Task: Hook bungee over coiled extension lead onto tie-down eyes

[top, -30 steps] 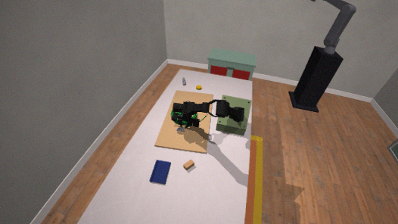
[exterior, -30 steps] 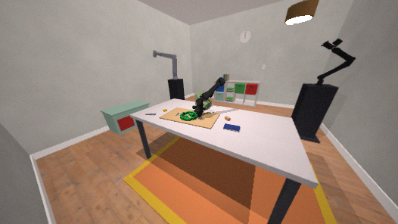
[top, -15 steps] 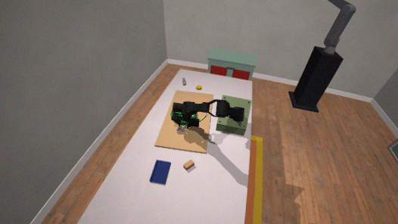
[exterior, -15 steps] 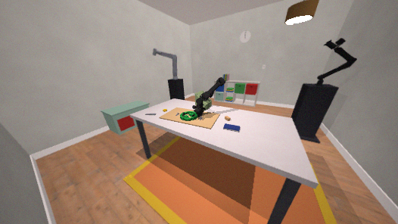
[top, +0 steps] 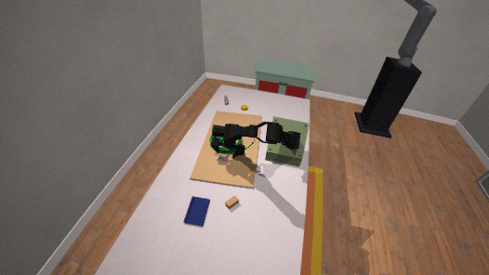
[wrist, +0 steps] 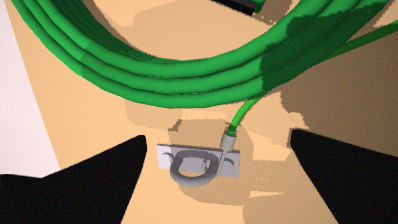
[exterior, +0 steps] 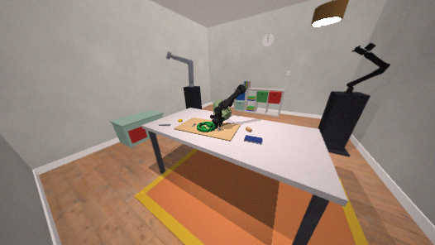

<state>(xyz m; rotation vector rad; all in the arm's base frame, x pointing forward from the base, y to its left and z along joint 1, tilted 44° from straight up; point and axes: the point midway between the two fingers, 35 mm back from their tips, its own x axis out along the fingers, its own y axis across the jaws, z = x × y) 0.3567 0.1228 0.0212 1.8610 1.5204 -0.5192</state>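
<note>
The green coiled extension lead lies on the tan board. A thin green bungee runs across the coil and down to a grey hook. The hook sits in the ring of a grey tie-down eye on its base plate. My gripper is open wide, with one finger on each side of the eye and nothing between them. The other eye is hidden under the arm.
On the white table lie a blue book, a tan block, a yellow disc and a small grey item. The arm's green mount stands right of the board. A teal cabinet stands beyond the table.
</note>
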